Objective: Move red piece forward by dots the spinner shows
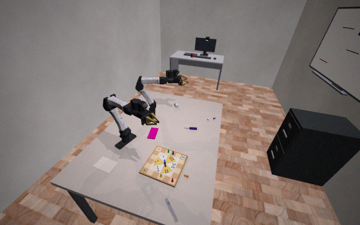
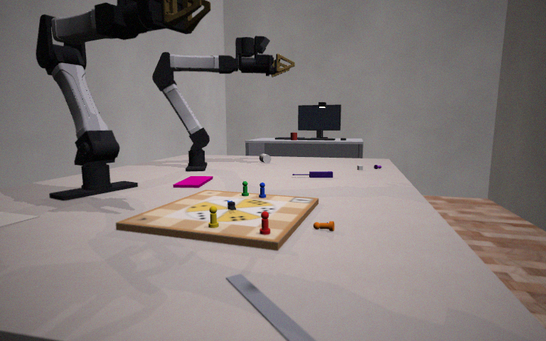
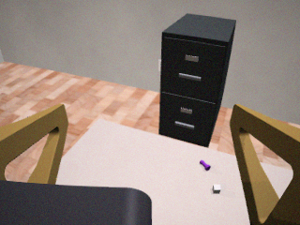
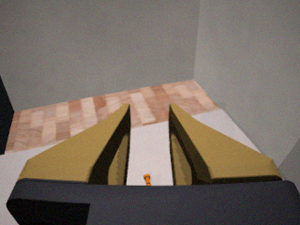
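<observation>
From here the red piece [image 1: 172,180] [image 2: 264,223] stands toward the counter's [image 1: 196,180] [image 2: 362,281] [image 3: 117,159] [image 4: 150,141] near right corner, its move perhaps unfinished, right gripper [image 1: 157,122] [image 2: 199,18] [image 4: 150,105] narrow, empty, left gripper [image 1: 187,79] [image 2: 294,64] [image 3: 149,107] wide.

ok layout as seen from the exterior cam: game board [image 1: 178,169] [image 2: 197,238] on the table [image 1: 196,196] [image 2: 402,281] [image 3: 117,159] [image 4: 150,141]; spinner [image 1: 164,161] [image 2: 231,205] mid-board; one pc [image 1: 172,180] [image 2: 264,223] upright at the front R corner, another pawn [image 1: 161,175] [image 2: 213,217] upright to its L; two more upright along the back, back L pawn [image 1: 168,151] [image 2: 244,189] beside back R pawn [image 1: 173,153] [image 2: 262,190]; tipped pawn [image 1: 186,176] [image 2: 323,226] [image 4: 147,179] off-board, just R; flat strip [image 1: 171,210] [image 2: 269,307] in front; sheet [image 1: 105,164] [image 2: 11,220] way L; pad [image 1: 153,133] [image 2: 193,181] behind, L side; screwdriver [image 1: 193,128] [image 2: 320,174] behind, R side; cube [image 1: 208,119] [image 2: 360,168] [image 3: 217,188] farther back; desk [image 1: 197,60] [image 2: 303,141] w/ monitor [image 1: 205,44] [image 2: 319,117] on it, beyond the table btw
</observation>
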